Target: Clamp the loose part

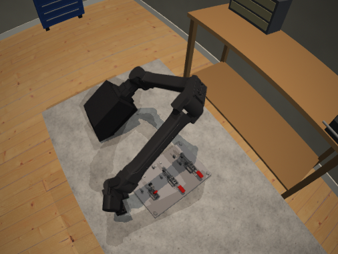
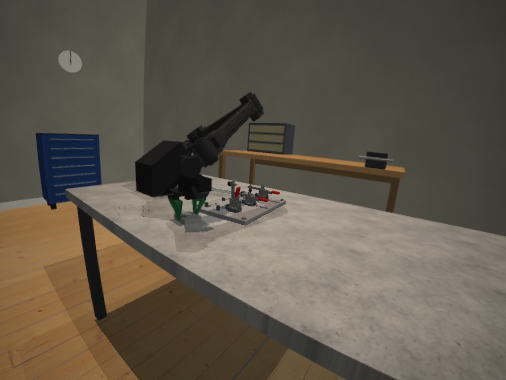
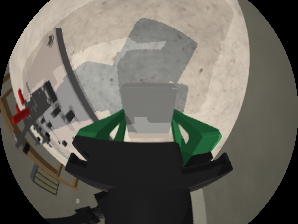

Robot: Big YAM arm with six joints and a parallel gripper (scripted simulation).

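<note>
A flat grey rectangular part (image 3: 150,102) lies between the green fingers of my gripper (image 3: 148,112) (image 2: 187,215), which is shut on its sides, low at the table top. In the top view the arm hides the fingers. The fixture plate (image 1: 167,202) (image 2: 261,211) (image 3: 37,70) is beside the gripper and carries three clamps. The nearest clamp's red handle (image 1: 155,192) (image 2: 237,192) stands up. The middle red handle (image 1: 181,189) (image 2: 263,199) and the far red handle (image 1: 200,174) (image 2: 275,192) reach outward, low. The pad layouts are too small to tell.
The arm's black base (image 1: 108,111) (image 2: 157,170) stands on the grey table (image 1: 234,214) (image 2: 350,260) behind the fixture. The arm passes above the plate's rear side. A wooden bench (image 1: 267,63) (image 2: 320,161) stands apart beyond the table.
</note>
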